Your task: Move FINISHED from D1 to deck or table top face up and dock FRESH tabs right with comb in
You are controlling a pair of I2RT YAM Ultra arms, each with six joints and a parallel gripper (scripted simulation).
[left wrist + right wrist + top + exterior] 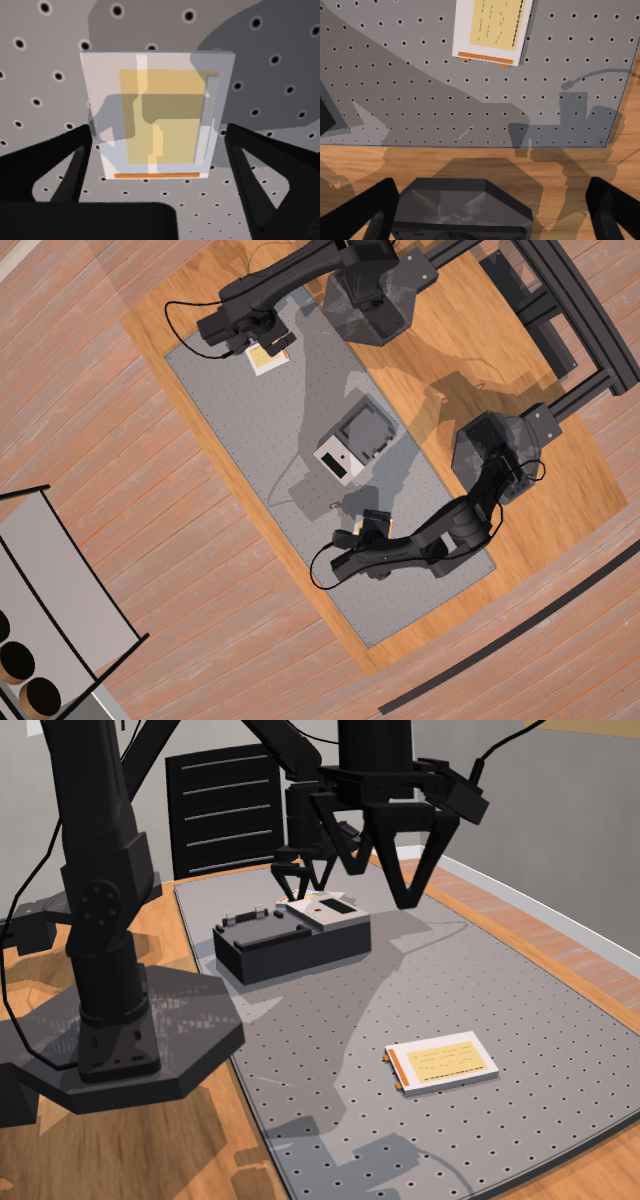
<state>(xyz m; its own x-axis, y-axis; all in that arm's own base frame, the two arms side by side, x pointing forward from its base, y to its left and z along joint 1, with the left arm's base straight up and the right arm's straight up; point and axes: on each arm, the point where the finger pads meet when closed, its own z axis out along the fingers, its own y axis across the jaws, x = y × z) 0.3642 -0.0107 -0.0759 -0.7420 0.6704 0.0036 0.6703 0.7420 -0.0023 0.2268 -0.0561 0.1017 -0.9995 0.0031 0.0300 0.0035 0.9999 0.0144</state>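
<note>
FINISHED (264, 358) (447, 1061) (495, 25) lies flat on the deck, printed face up, with its orange strip and tabs toward the arm bases. FRESH (358, 525) (162, 145) lies on the deck beyond the dock. Its white comb (205, 135) shows as a pale strip along one side of the gel. Dock D1 (305, 952) (354, 467) (326, 117) has an empty bay, with two pale clips along one edge. My left gripper (308, 893) (159, 131) is open over FRESH, its fingers at either side in the wrist view. My right gripper (381, 889) (490, 188) is open, high above the deck, holding nothing.
The perforated deck (232, 410) (496, 993) lies on the wooden table (584, 488). D1 stands between the two cassettes, near the deck edge on the arm-base side. The right arm's base (118, 1045) stands beside that edge.
</note>
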